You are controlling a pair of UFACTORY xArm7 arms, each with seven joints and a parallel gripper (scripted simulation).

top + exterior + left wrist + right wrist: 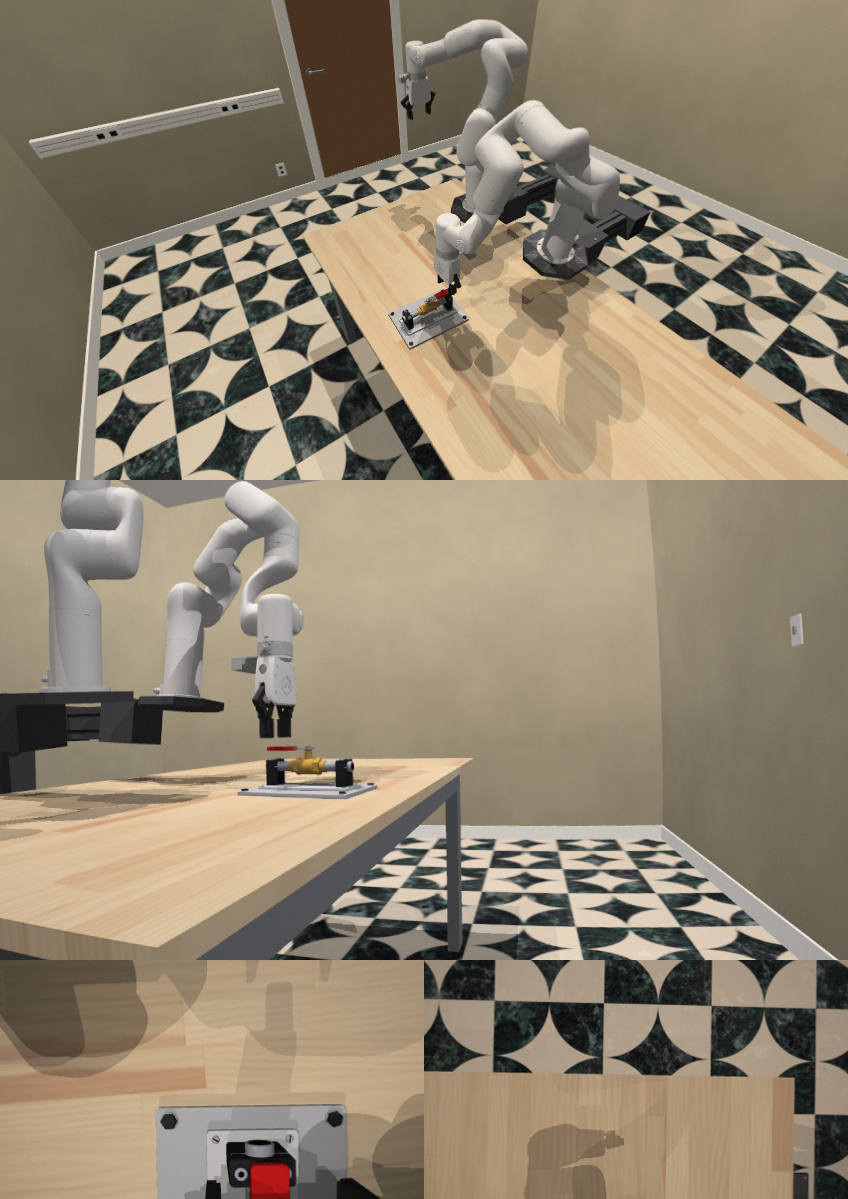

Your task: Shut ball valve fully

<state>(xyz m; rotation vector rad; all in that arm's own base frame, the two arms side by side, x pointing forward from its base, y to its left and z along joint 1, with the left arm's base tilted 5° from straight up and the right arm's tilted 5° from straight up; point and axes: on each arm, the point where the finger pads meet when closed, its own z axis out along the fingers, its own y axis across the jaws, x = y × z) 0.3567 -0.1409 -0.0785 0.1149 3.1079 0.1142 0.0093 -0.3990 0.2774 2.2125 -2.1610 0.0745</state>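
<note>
Lying in line with its pipe, the red handle (441,294) (281,748) (270,1179) tops the brass valve (427,308) (306,766), near the desk (595,356) (119,860) (75,1144) (703,1159) edge opposite the arm bases. The left gripper (449,285) (274,735) (281,1189) stands fairly wide, empty; the exterior view shows its tips above the handle. Only the top view shows the right gripper (419,114), wide open.

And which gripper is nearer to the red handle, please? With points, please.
Left. The left gripper (450,286) (275,734) (280,1190) is open just above the red handle (440,293) (281,748) (270,1180); the right gripper (419,114) is raised well away from it, nearer the door (354,77).
</note>
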